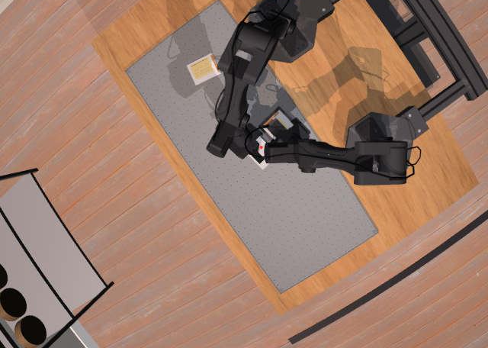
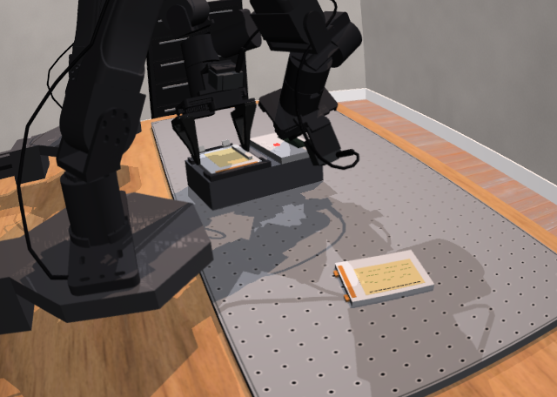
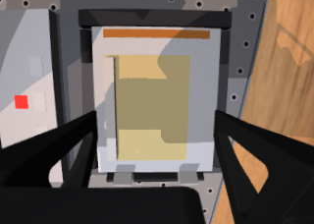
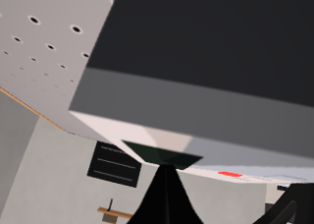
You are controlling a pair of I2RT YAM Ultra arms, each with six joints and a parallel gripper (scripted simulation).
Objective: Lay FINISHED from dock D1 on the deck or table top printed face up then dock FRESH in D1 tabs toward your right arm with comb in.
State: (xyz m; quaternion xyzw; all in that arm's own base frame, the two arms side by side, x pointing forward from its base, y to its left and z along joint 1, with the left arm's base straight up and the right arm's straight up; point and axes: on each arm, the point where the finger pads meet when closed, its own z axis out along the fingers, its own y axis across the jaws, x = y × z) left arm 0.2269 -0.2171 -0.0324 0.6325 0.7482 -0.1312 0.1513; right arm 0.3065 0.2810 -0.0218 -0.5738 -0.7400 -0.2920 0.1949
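Note:
FRESH [image 1: 284, 120] [image 2: 224, 158] [image 3: 152, 106] lies in the bay of the dock D1 [image 2: 265, 184] [image 3: 154, 19]. Its orange strip is at the dark end bar; its tabs are hidden. Two pale hooks [image 3: 188, 175] are at the opposite edge. The white comb [image 3: 111, 106] stands along one side of the gel. I cannot tell if every corner is fully down. My left gripper [image 2: 221, 156] [image 3: 156, 118] is shut on FRESH's two sides. My right gripper [image 4: 167, 173] is shut and empty, its tips at the dock's dark display panel [image 4: 162, 154]. FINISHED [image 1: 203, 69] [image 2: 391, 277] lies flat on the deck, printed face up.
The dock's pale housing with a red mark [image 1: 261, 147] [image 2: 276, 144] [image 3: 21, 101] stands beside the bay, close to both grippers. The arms cross closely above the dock. The perforated deck [image 1: 284, 218] [image 2: 292, 343] lies on the wooden table [image 1: 437, 171].

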